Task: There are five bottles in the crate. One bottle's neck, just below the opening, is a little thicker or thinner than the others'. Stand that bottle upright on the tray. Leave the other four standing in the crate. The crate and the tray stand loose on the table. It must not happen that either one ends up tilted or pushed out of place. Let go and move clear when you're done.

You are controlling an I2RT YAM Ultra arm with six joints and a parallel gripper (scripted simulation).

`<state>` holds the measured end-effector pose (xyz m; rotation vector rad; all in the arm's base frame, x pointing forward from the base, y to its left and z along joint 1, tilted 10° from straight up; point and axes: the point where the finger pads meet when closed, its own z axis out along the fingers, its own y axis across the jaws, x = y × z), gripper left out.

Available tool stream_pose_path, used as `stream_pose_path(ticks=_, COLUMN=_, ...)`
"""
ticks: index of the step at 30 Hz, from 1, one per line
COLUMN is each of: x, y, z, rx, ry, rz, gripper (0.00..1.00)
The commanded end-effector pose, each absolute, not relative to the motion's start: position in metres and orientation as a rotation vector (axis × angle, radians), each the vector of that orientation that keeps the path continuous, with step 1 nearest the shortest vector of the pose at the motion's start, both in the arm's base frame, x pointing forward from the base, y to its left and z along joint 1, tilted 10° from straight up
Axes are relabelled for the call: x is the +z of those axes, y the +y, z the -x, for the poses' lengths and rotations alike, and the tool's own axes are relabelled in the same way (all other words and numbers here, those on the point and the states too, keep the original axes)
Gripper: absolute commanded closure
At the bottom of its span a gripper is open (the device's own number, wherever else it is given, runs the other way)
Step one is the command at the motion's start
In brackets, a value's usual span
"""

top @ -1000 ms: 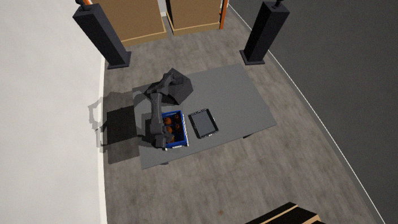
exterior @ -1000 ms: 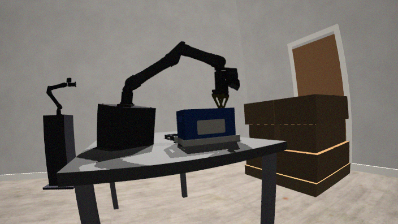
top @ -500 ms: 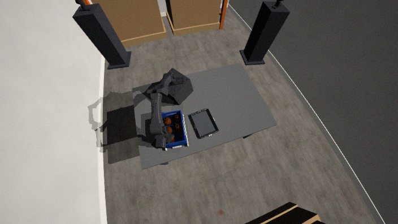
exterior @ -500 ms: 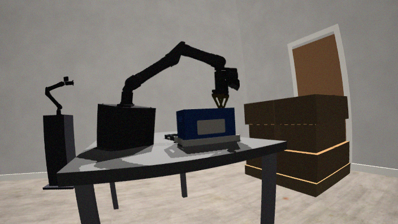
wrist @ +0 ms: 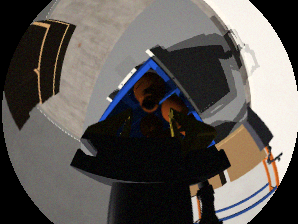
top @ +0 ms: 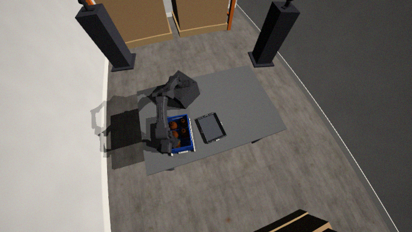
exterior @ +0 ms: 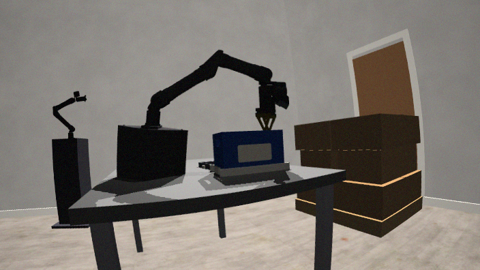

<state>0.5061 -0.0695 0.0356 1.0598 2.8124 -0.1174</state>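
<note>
Four brown bottle tops countable from above, upright in the cells of the blue crate; any fifth hidden beneath the wrist. Impossible to tell which neck differs, too small and too dark in every view. Nearest in the side view: front edge of the grey table, then the crate's long wall with its pale label. Just over the crate's right end, hanging nose-down: the gripper, fingers spread part-way with nothing between them, tips level with the crate's upper rim. From the wrist view, looking straight down between dark fingers onto brown bottle shoulders framed by blue walls. Beside the crate, close but apart: the dark-rimmed tray, lying flat with no bottle on it. Farther back on the table: the black pedestal carrying the arm, elbow raised high. Beyond the table: stacked cardboard boxes to the right, a dark camera post to the left, then grey wall.
</note>
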Motion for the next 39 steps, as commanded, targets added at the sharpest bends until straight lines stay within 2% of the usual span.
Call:
stream_pose_path(ticks=1, x=0.058, y=-0.069, z=-0.515, rx=-0.097, ry=2.770, rz=-1.040, gripper=0.39)
stream_pose_path(ticks=39, x=0.055, y=-0.070, z=-0.517, rx=-0.100, ry=2.777, rz=-1.043, gripper=0.39)
